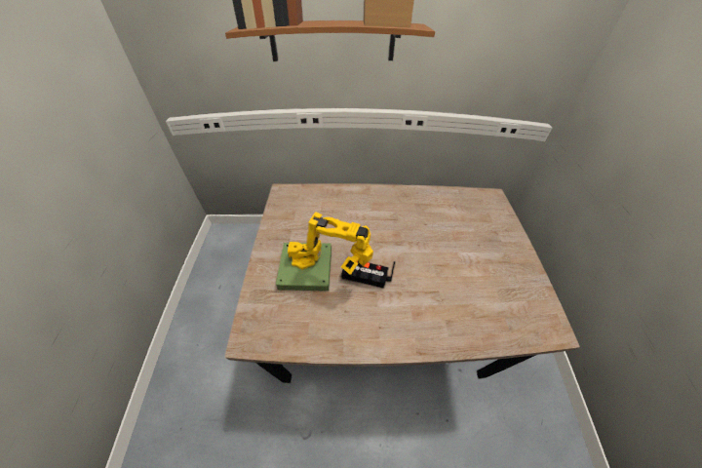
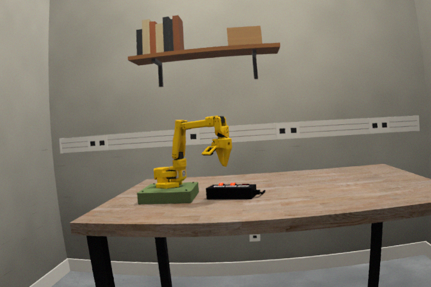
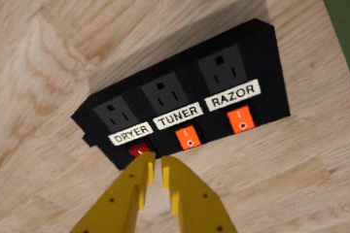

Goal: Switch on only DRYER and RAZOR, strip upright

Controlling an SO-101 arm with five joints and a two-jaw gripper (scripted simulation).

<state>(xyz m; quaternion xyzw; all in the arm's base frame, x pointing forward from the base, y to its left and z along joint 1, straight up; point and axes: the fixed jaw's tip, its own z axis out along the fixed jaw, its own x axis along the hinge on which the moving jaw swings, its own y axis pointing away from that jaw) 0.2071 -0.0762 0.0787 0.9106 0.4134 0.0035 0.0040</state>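
Yellow and shut on nothing, my pincer [image 1: 356, 264] [image 2: 225, 165] [image 3: 158, 156] points at DRYER's red switch [image 3: 141, 149], lower left of the wrist view.

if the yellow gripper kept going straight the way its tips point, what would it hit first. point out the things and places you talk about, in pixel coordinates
Probably the black plastic power strip [image 1: 370, 280] [image 2: 228, 192] [image 3: 275, 92], near the DRYER end; the shut yellow gripper [image 2: 225, 165] [image 3: 158, 157] hangs above it, pointing down. Depth is unclear, so it might pass the edge and meet the wooden table instead.
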